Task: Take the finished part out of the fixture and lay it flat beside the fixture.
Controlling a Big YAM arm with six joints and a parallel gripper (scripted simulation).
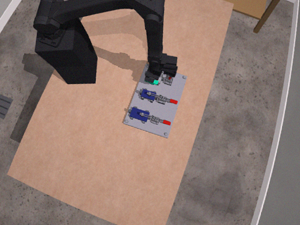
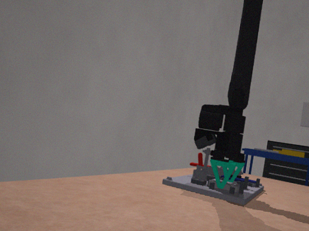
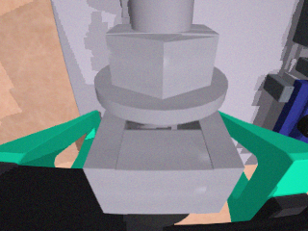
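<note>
The grey finished part [image 3: 161,173], with a slot cut in its top, sits in the far station of the grey fixture plate [image 1: 180,90] [image 2: 180,181] [image 3: 257,19]. My gripper [image 1: 152,80] [image 2: 224,181] [image 3: 155,116] is open. Its green fingers stand on either side of the part and do not squeeze it. The arm hides the part in the top view. That station's clamp spindle and nut [image 3: 162,58] stand just beyond the part, and its red handle [image 1: 170,78] [image 2: 200,159] is raised. Two blue blanks [image 1: 147,94] [image 1: 135,113] lie clamped in the other two stations.
The two closed clamps have red handles [image 1: 173,101] [image 1: 166,122] pointing to the plate's right side. One blue blank [image 3: 292,106] shows at the right edge of the wrist view. The robot base [image 1: 66,53] stands left of the fixture on the brown table [image 1: 82,142].
</note>
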